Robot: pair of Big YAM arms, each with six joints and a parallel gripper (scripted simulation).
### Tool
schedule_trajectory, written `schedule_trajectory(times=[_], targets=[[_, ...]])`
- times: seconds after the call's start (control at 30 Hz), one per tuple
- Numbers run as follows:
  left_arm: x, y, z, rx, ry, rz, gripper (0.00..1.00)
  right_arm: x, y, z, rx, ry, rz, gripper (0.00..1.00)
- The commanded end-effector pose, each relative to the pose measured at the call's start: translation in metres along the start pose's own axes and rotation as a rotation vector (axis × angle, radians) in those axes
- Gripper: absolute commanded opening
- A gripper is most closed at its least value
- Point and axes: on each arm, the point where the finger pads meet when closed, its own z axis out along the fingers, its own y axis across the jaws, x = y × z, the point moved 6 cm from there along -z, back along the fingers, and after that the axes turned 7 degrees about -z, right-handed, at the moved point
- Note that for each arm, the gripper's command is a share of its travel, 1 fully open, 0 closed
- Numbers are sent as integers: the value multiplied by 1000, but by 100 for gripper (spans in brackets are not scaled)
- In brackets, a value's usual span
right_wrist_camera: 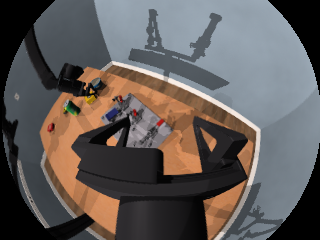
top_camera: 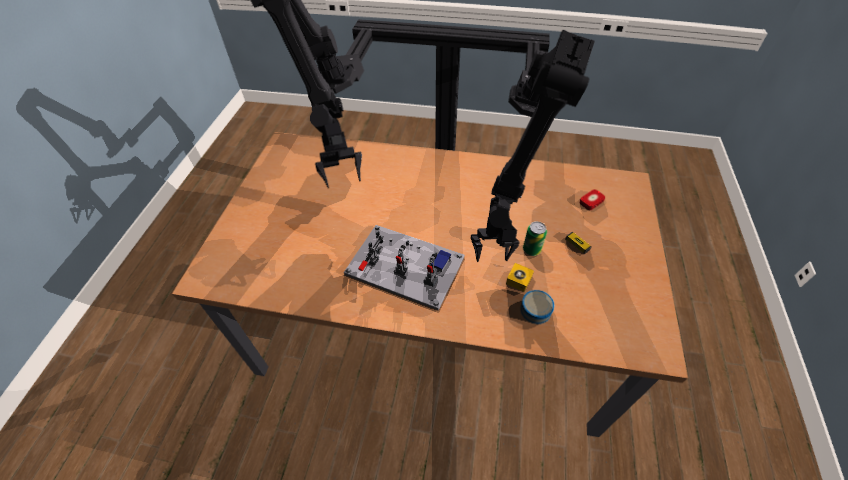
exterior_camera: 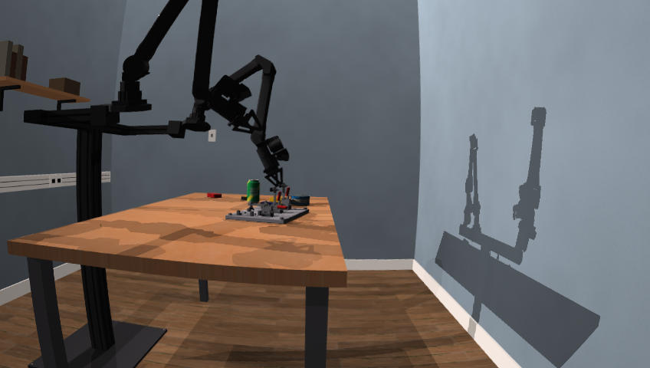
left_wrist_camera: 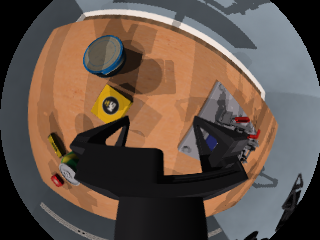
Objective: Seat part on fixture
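Observation:
A grey fixture plate [top_camera: 408, 264] lies near the table's front edge, carrying several black toggle clamps with red handles. The blue part [top_camera: 442, 259] sits at the plate's right end; whether it lies flat I cannot tell. My left gripper [top_camera: 492, 252] is open and empty, low over the table just right of the plate, beside the green can. In the left wrist view the plate [left_wrist_camera: 227, 120] and the blue part [left_wrist_camera: 211, 142] show by the right finger. My right gripper [top_camera: 342, 175] is open and empty, high above the table behind the plate. The right wrist view shows the plate [right_wrist_camera: 143, 123] far below.
Right of the plate stand a green can [top_camera: 534, 238], a yellow box [top_camera: 519, 277] and a blue-rimmed round tin [top_camera: 537, 305]. Farther back right lie a small yellow-and-black item [top_camera: 577, 242] and a red box [top_camera: 592, 199]. The black arm stand rises behind the table.

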Motion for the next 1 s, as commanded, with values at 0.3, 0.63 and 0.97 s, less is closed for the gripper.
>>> schedule_trajectory(times=[0.3, 0.63, 0.97], targets=[[65, -85, 1, 204, -45, 615, 100, -33, 105, -25, -161, -28, -31, 100], [100, -121, -6, 311, -68, 776, 100, -38, 176, -56, -269, -43, -107, 100], [95, -117, -6, 303, -72, 763, 100, -39, 177, -56, -265, -51, -121, 100]])
